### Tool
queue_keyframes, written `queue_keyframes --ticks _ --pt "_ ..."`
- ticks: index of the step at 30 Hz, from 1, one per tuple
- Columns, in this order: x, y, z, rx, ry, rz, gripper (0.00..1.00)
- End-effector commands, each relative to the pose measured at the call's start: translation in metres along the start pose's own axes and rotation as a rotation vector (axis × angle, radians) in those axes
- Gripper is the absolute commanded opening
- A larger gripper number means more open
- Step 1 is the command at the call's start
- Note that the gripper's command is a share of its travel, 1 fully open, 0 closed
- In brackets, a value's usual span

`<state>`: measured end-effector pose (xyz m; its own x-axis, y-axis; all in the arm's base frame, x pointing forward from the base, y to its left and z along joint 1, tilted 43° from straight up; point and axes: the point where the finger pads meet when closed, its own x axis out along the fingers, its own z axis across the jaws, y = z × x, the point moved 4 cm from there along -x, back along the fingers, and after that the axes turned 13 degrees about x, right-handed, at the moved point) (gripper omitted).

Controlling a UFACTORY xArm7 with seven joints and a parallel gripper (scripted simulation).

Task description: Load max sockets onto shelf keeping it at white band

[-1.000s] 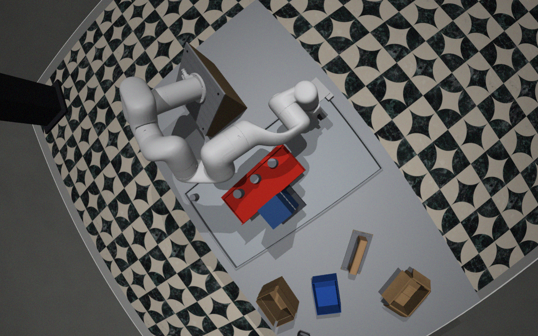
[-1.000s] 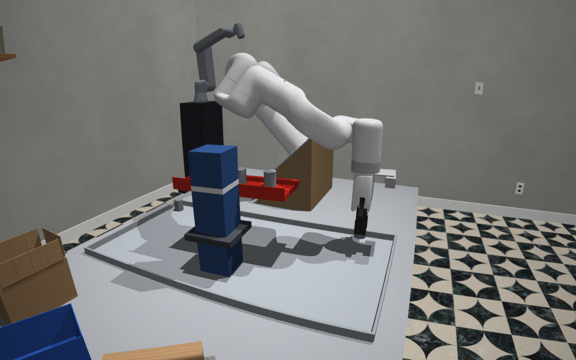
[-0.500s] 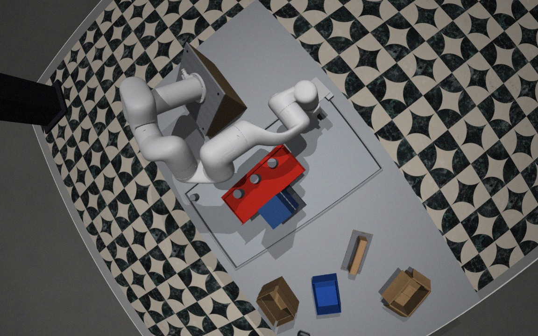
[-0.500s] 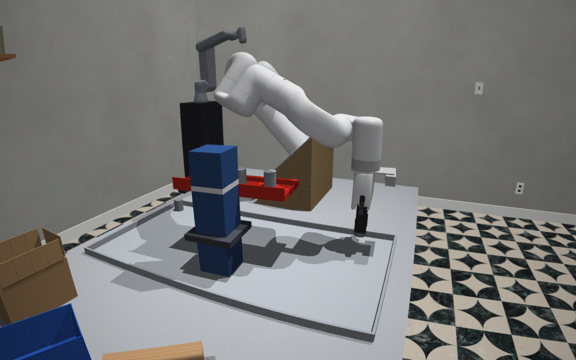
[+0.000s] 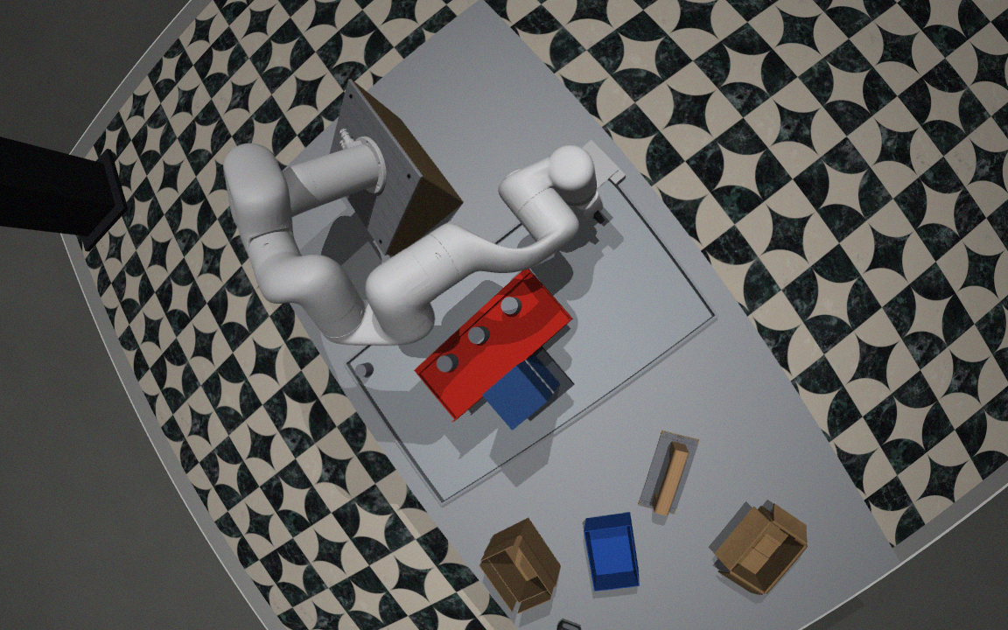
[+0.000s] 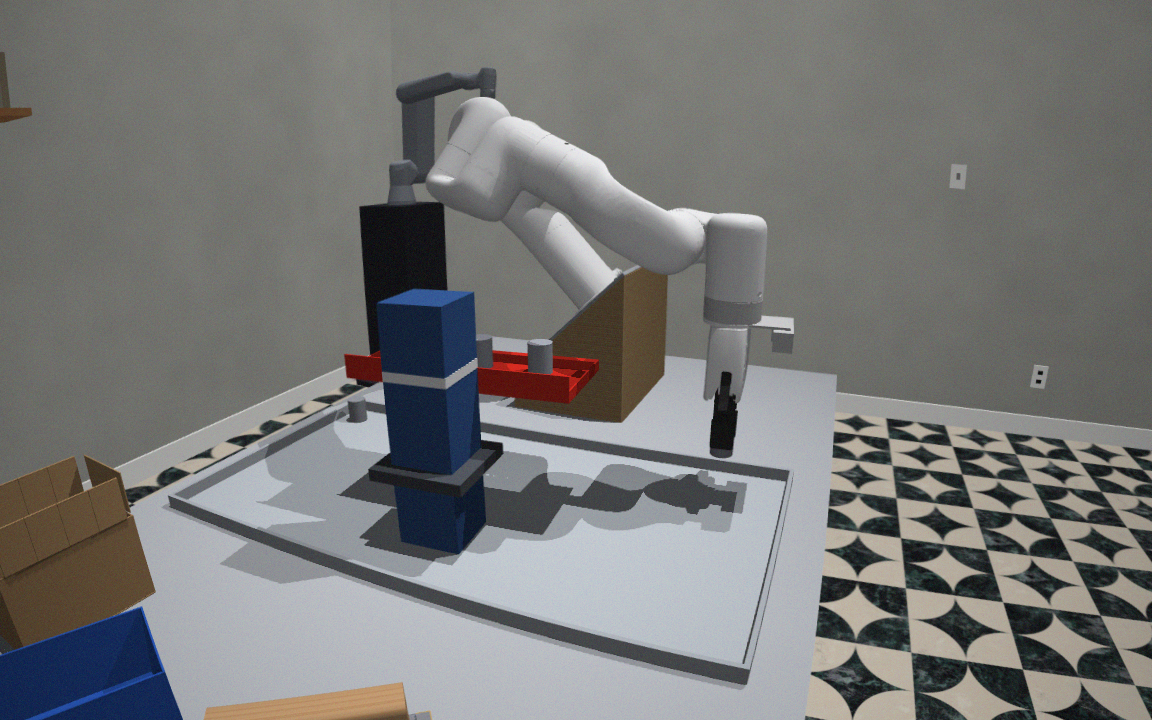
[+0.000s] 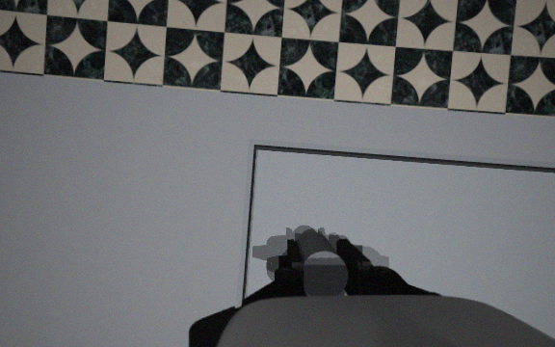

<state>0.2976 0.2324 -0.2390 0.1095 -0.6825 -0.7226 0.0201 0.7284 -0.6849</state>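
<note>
The red shelf (image 5: 492, 367) (image 6: 526, 385) is on the blue post (image 5: 514, 399) (image 6: 428, 429), about level with the white band (image 6: 419, 380). Three grey sockets stand in a row inside its rim: one (image 5: 510, 306) (image 6: 540, 357), a middle one (image 5: 479, 335) and one (image 5: 446, 362) at the other end. The post hides part of the row in the exterior view. Another socket (image 5: 364, 369) (image 6: 356, 411) stands in a corner of the framed area. My gripper (image 5: 601, 214) (image 6: 722, 434) (image 7: 316, 257) is shut on a socket (image 7: 326, 277), above the framed area's opposite corner, away from the shelf.
A low dark-edged frame (image 5: 498, 465) (image 6: 473, 604) surrounds the post. A black collar (image 6: 464, 479) sits low on the post. Two cardboard boxes (image 5: 542, 560) (image 5: 794, 540), a blue bin (image 5: 612, 552) and a wooden block (image 5: 671, 478) stand outside the frame. The arm's wedge base (image 6: 643, 349) is behind the shelf.
</note>
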Motion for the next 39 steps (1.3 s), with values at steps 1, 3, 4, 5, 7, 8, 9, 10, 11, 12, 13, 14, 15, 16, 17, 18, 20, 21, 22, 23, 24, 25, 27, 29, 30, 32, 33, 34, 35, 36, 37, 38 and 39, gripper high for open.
queue_keyframes --ticks 1,3,4,5,7,8,9,10,11,12,13,14,15,16,17,18,20,21,22,23,24,25,27,29,30,32,33,34,35,36,37,38,39 --pt "-0.003 0.002 0.0 0.0 -0.002 0.006 0.0" --pt "-0.003 0.002 0.0 0.0 -0.002 0.006 0.0" --pt "-0.003 0.002 0.0 0.0 -0.002 0.006 0.0" --pt "-0.003 0.002 0.0 0.0 -0.002 0.006 0.0" --pt "-0.003 0.002 0.0 0.0 -0.002 0.006 0.0" --pt "-0.004 0.002 0.0 0.0 -0.002 0.006 0.0" --pt "-0.004 0.002 0.0 0.0 -0.002 0.006 0.0" --pt "-0.004 0.002 0.0 0.0 -0.002 0.006 0.0" --pt "-0.005 0.002 0.0 0.0 -0.002 0.006 0.0" --pt "-0.005 0.001 0.0 0.0 -0.002 0.006 0.0" --pt "-0.006 0.001 -0.001 0.0 -0.002 0.006 0.0" --pt "-0.007 0.001 -0.001 0.0 -0.002 0.006 0.0" --pt "-0.007 0.001 -0.001 0.0 -0.002 0.006 0.0" --pt "-0.007 0.001 -0.001 0.0 -0.002 0.006 0.0" --pt "-0.008 0.001 -0.001 0.0 -0.002 0.006 0.0" --pt "-0.009 0.001 -0.002 0.0 -0.002 0.006 0.0" --pt "-0.012 0.001 -0.003 0.0 -0.002 0.006 0.0" --pt "-0.014 0.001 -0.003 0.0 -0.002 0.006 0.0" --pt "-0.016 0.001 -0.004 0.0 -0.002 0.006 0.0" --pt "-0.018 0.0 -0.005 0.0 -0.002 0.006 0.0" --pt "-0.02 0.0 -0.006 0.0 -0.002 0.006 0.0" --pt "-0.023 0.0 -0.007 0.0 -0.002 0.006 0.0" --pt "-0.028 -0.001 -0.009 0.0 -0.002 0.006 0.0" --pt "-0.034 -0.001 -0.011 0.0 -0.002 0.006 0.0" --pt "-0.037 -0.001 -0.012 0.0 -0.002 0.006 0.0" --pt "-0.041 -0.002 -0.013 0.0 -0.002 0.006 0.0" --pt "-0.041 -0.002 -0.013 0.0 -0.002 0.006 0.0" --pt "-0.044 -0.002 -0.015 0.0 -0.002 0.006 0.0" --pt "-0.048 -0.002 -0.016 0.0 -0.002 0.006 0.0" --pt "-0.052 -0.003 -0.017 0.0 -0.002 0.006 0.0" --pt "-0.056 -0.003 -0.019 0.0 -0.002 0.006 0.0" --pt "-0.06 -0.003 -0.02 0.0 -0.002 0.006 0.0" --pt "-0.065 -0.004 -0.022 0.0 -0.002 0.006 0.0"
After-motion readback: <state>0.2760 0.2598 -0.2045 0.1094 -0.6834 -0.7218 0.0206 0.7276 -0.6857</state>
